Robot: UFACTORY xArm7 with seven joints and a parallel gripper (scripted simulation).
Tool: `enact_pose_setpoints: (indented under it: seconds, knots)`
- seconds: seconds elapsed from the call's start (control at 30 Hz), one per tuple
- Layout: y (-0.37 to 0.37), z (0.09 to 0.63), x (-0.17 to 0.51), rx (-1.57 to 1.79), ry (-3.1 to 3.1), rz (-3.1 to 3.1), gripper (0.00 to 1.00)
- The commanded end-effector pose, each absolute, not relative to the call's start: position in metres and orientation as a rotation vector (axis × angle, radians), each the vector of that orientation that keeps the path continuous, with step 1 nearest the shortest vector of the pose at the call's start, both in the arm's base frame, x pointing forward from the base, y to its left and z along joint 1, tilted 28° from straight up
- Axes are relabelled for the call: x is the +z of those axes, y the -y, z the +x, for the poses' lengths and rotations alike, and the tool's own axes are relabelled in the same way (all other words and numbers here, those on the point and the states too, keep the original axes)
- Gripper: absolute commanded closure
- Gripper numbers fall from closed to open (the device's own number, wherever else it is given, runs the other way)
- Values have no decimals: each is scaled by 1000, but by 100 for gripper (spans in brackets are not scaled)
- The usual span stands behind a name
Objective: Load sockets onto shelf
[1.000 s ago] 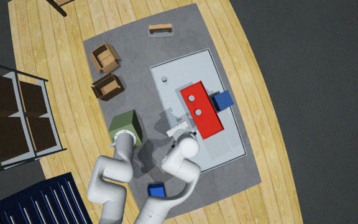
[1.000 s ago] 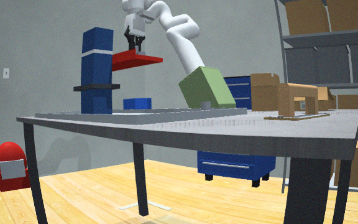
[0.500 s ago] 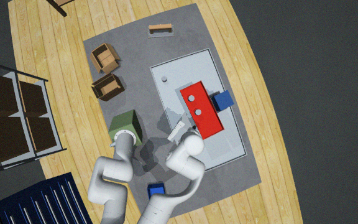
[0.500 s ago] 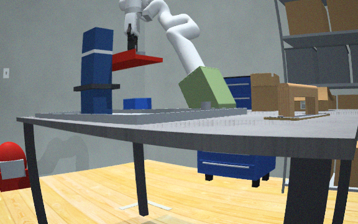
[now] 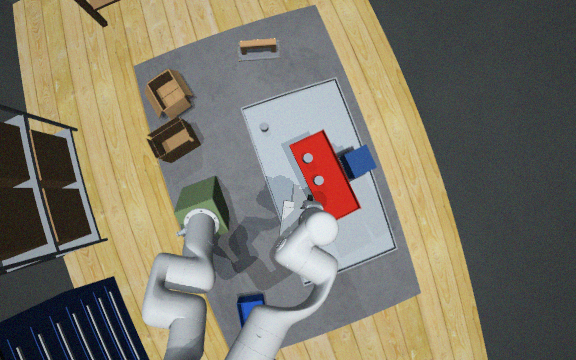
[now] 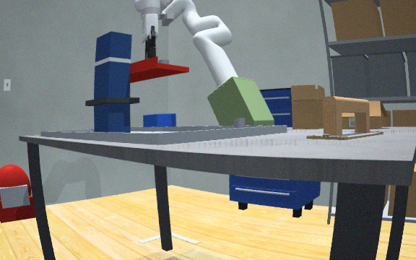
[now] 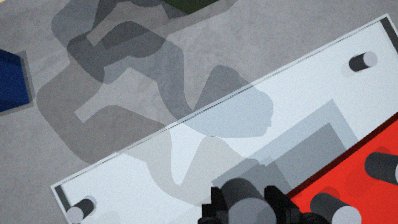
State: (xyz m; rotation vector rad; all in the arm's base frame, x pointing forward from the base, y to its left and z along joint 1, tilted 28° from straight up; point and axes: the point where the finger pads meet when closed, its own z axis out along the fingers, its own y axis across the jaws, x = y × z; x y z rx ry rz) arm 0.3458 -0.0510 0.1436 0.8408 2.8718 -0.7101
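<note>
The gripper is shut on an upright grey socket, above the long edge of the red shelf that faces away from the post. Two sockets stand upright inside the shelf's rim. The shelf looks level and close to the white band on the blue post; its exact height is unclear. One socket stands at a tray corner, another near another corner.
The pale tray lies under the shelf. A dark collar rings the post below the shelf. A green block, a blue bin, cardboard boxes and a wooden arch stand around the tray.
</note>
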Motion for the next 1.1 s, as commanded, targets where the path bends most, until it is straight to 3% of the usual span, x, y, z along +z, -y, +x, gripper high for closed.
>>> enact_pose_setpoints:
  seconds: [0.0,1.07]
  knots:
    - [50,354,143,-716,-2988,614,100]
    - [52,406,141,-698,-3121,-1015,100]
